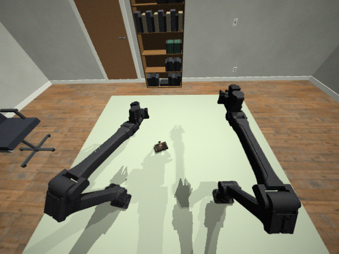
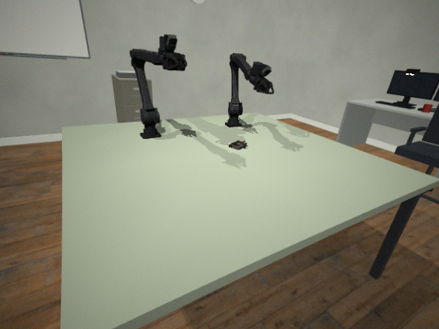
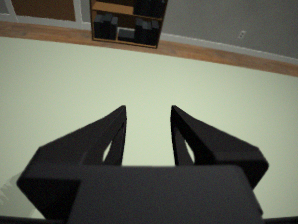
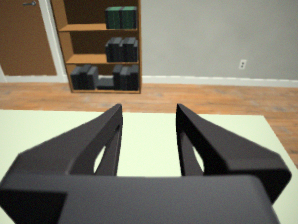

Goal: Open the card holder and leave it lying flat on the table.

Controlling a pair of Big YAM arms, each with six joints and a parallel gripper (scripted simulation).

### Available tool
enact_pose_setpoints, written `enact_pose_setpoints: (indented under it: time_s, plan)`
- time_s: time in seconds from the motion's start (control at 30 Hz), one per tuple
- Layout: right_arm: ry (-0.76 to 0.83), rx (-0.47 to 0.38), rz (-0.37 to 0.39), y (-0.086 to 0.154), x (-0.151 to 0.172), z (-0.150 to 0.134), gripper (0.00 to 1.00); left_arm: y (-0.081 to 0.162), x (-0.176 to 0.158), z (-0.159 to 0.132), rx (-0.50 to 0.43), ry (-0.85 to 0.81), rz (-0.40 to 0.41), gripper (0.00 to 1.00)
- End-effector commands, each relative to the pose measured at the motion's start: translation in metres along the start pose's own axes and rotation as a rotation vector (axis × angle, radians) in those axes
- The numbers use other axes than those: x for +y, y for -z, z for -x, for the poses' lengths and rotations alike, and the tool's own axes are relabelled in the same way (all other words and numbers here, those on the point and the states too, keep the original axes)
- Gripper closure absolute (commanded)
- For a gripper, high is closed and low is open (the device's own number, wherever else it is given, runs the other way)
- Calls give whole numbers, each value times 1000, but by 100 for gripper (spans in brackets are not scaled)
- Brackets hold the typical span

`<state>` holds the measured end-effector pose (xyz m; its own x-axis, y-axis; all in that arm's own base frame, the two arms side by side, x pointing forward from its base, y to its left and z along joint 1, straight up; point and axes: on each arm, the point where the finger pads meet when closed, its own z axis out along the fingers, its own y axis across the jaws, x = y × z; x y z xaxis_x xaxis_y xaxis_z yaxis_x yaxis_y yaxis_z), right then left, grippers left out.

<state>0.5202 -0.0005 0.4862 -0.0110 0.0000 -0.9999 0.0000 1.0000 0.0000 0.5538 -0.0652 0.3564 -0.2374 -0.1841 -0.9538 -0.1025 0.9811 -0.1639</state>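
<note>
The card holder [image 1: 161,146] is a small brown closed wallet lying on the pale green table between the two arms; it also shows in the exterior view [image 2: 237,144]. My left gripper [image 1: 145,112] [image 2: 267,89] is raised high above the table, tilted down, well away from the holder. In the left wrist view its fingers stand narrowly apart with nothing between them. My right gripper [image 1: 222,97] [image 2: 178,62] is raised on the other side. In the right wrist view its fingers also stand narrowly apart and empty. Neither wrist view shows the holder.
A bookshelf [image 1: 159,42] and a door [image 1: 104,36] stand behind the table's far edge. An office chair [image 1: 15,131] is on the floor beside the table. A desk with a monitor [image 2: 410,86] stands off to one side.
</note>
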Motion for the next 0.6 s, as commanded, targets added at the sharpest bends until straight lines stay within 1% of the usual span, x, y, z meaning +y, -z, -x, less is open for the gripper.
enact_pose_setpoints:
  time_s: [0.0, 0.2, 0.3, 0.43, 0.5, 0.53, 0.57]
  plan:
    - [0, -34, 0, 0, 0, 20, 64, -9, -6, -33, 61, 83, 32, 64]
    - [0, -34, 0, 0, 0, 20, 64, -18, -28, -117, 168, 122, 131, 64]
    - [0, -34, 0, 0, 0, 20, 64, -18, -38, -153, 199, 133, 182, 64]
    - [0, -34, 0, 0, 0, 20, 64, -11, -48, -202, 232, 130, 253, 64]
    - [0, -34, 0, 0, 0, 20, 64, -11, -48, -202, 232, 130, 253, 64]
    - [0, -34, 0, 0, 0, 20, 64, -15, -57, -196, 209, 150, 260, 64]
    - [0, -34, 0, 0, 0, 20, 64, -11, -58, -212, 220, 139, 279, 64]
